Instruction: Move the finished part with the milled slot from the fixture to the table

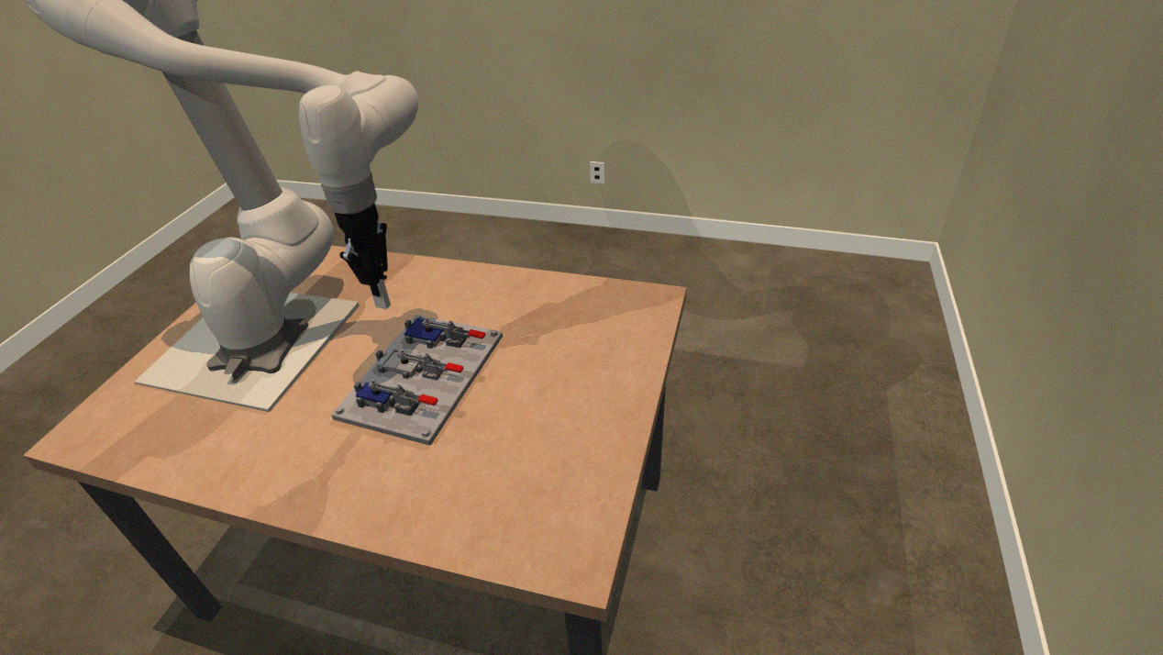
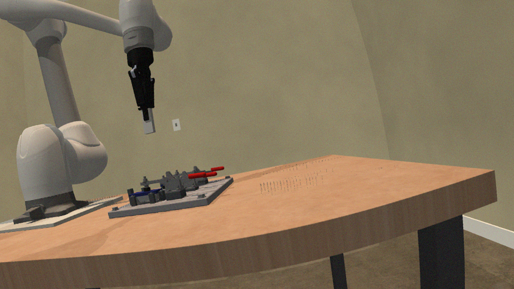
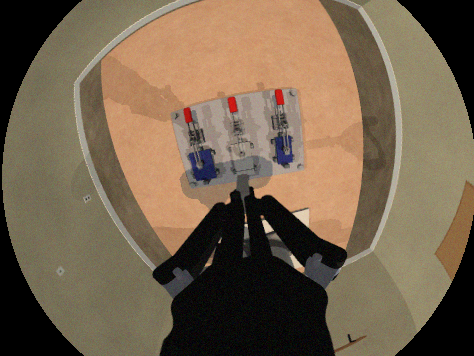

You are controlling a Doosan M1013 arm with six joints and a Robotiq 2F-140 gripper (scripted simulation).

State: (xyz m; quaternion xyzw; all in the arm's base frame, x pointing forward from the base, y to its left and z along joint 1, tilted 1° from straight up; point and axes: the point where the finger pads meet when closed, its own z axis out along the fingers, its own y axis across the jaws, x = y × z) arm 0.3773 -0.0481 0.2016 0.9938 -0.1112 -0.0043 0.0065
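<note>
My gripper (image 1: 382, 299) (image 2: 149, 126) (image 3: 243, 182) is shut and empty, pointing down well above the table, off the fixture's robot side. The fixture plate (image 1: 378, 422) (image 2: 159, 208) (image 3: 215, 111) holds three nests in a row. The grey finished part (image 1: 397, 366) (image 3: 243, 165) sits in the middle nest; its slot is not clear. One blue blank (image 1: 423, 330) (image 3: 207, 172) is in the far nest, the other blue blank (image 1: 372, 395) (image 3: 282, 159) in the near one. Each clamp arm reaches over its part, with red handles (image 1: 454, 367) (image 3: 232, 104) lying low, pointing away from the robot. Pad contact cannot be judged.
The robot base stands on a pale mounting plate (image 1: 276, 388) (image 2: 47, 222), left of the fixture in the top and exterior views. The wooden table (image 1: 520, 488) (image 2: 328, 210) carries both. The upright clamp bodies (image 1: 404, 400) rise beside the parts.
</note>
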